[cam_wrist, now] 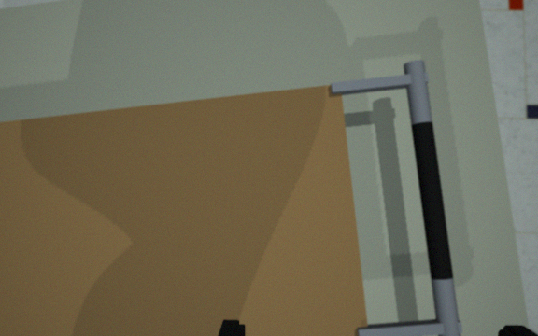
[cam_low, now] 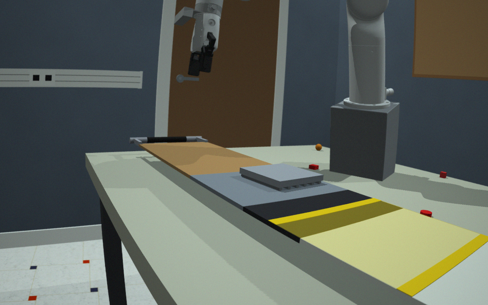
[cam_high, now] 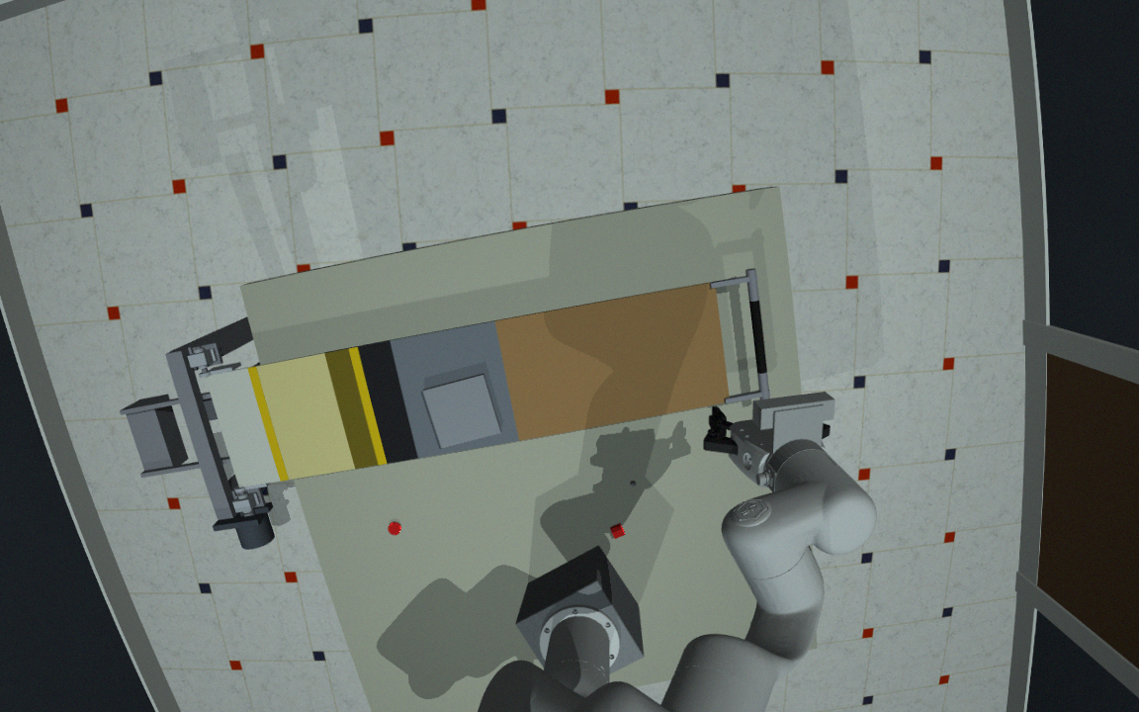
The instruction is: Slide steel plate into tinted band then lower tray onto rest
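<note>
Tray (cam_low: 185, 159): 1 long flat bed lying lengthwise along the table (cam_low: 135, 197), its handle end at the worktop's far edge in the exterior view and its hinged end past the near edge.
Tray surface, handle end to hinge end: tan stretch, grey stretch, black strip, yellow line (cam_high: 367, 405), dark olive strip, pale yellow tinted band (cam_high: 307, 424), second yellow line (cam_high: 266, 423), then a pale end strip.
Tray contents: 1 steel plate (cam_high: 460, 409), square and lying flat on the grey stretch, short of the black strip and outside the tinted band.
Solid lines: 2, both yellow, 1 on each side of the band.
Handle (cam_wrist: 430, 201): 1 bar with a black grip in the middle and grey ends, carried on 2 short grey brackets just off the tan end.
Claw (cam_low: 200, 62): jaws spread fully wide, nothing between them; it hangs high above the handle end, touching nothing.
Claw in the wrist view: 2 dark fingertips show at the bottom edge, 1 over the tan stretch and 1 beyond the handle bar.
Arm pedestal (cam_low: 363, 144): 1 grey block on the worktop beside the tray.
Small red pieces (cam_low: 425, 212): 3 seen on the worktop in the exterior view, all off the tray.
Orange ball (cam_low: 318, 146): 1, near the far edge of the worktop.
</note>
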